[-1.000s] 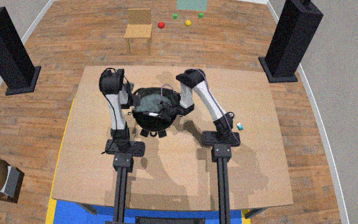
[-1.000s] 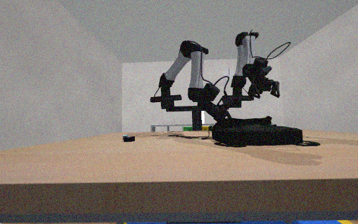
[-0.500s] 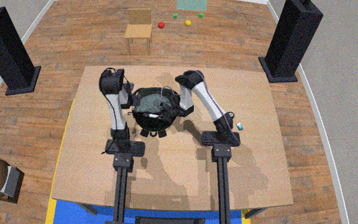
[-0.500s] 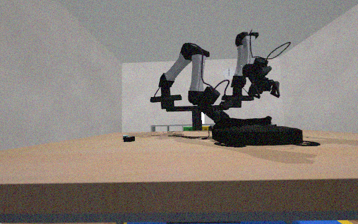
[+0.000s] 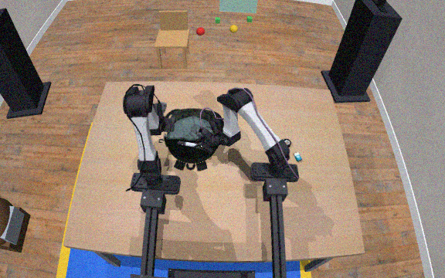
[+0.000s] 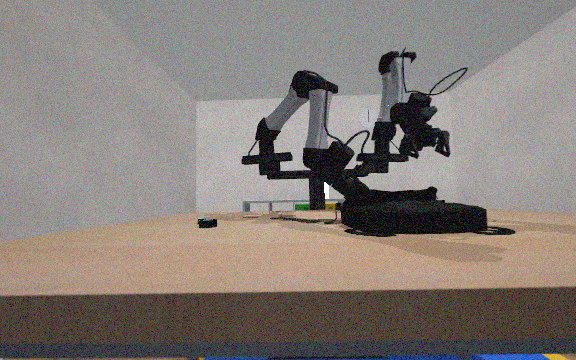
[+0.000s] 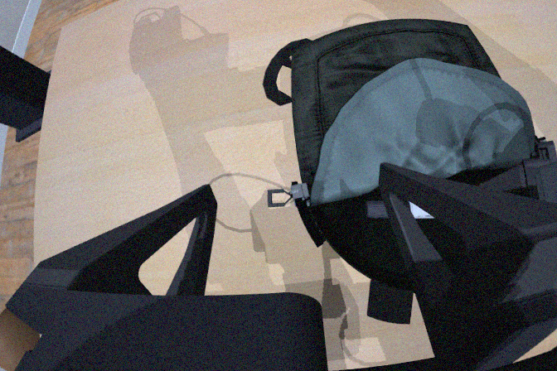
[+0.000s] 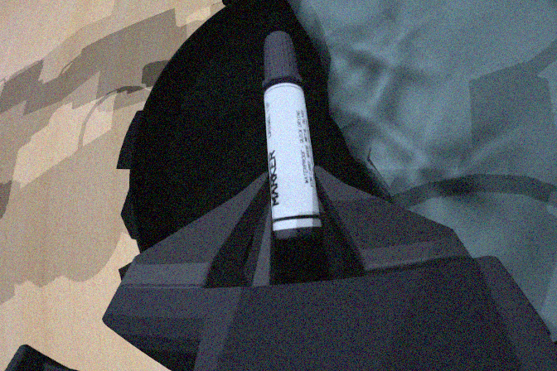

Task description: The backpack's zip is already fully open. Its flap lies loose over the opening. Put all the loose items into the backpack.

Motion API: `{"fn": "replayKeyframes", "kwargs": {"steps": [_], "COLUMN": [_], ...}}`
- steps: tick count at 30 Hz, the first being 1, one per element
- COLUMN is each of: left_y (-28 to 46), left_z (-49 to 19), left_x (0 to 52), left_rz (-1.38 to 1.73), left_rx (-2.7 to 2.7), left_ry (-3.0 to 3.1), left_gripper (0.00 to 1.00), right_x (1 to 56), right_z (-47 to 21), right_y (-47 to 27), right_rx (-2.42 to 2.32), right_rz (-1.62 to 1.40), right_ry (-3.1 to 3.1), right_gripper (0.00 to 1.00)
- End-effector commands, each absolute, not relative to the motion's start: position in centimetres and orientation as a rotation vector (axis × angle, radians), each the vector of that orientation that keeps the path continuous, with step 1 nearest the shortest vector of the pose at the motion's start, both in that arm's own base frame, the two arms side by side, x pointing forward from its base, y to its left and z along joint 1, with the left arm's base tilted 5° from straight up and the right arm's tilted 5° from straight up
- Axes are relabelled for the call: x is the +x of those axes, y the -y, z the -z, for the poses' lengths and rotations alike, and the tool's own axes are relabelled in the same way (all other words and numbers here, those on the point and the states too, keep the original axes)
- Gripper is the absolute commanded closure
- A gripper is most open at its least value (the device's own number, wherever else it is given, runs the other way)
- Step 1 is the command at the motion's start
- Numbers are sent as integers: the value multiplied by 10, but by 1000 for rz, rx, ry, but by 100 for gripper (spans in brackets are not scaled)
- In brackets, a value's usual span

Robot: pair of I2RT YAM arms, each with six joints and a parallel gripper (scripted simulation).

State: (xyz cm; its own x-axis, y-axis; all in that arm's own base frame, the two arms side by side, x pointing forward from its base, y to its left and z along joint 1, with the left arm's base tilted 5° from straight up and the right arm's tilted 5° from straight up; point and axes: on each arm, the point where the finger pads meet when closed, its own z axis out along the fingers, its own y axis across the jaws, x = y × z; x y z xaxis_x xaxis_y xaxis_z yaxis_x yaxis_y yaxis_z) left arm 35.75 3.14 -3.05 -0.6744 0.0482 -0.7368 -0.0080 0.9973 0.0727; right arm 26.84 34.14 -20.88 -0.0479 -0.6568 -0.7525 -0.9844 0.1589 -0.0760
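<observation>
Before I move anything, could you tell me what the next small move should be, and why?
Probably lower the right claw slightly, then release: it grips the white, dark-capped marker over the dark opening of the black fabric backpack, beside its grey-green flap.
</observation>
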Motion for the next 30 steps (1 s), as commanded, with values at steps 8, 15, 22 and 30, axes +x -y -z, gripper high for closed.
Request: {"fn": "replayKeyframes", "kwargs": {"steps": [8,15,22,30], "left_y": [-31,-31,-31,-31], "left_z": [23,23,23,23], "left_x": [361,361,361,361], "left_rz": [-80,-80,-80,-80], "left_rx": [40,40,40,40], "left_ry": [-2285,-2285,-2285,-2285], "left_gripper": [10,10,10,10], "right_x": [273,273,274,269], "right_z": [213,220,221,222], "right_y": [-344,-341,-339,-335], "right_rx": [-1563,-1567,-1564,-1570], "right_rz": [-638,-629,-623,-625], "right_ry": [-1753,-1771,-1775,-1783], "right_gripper": [85,85,85,85]}}
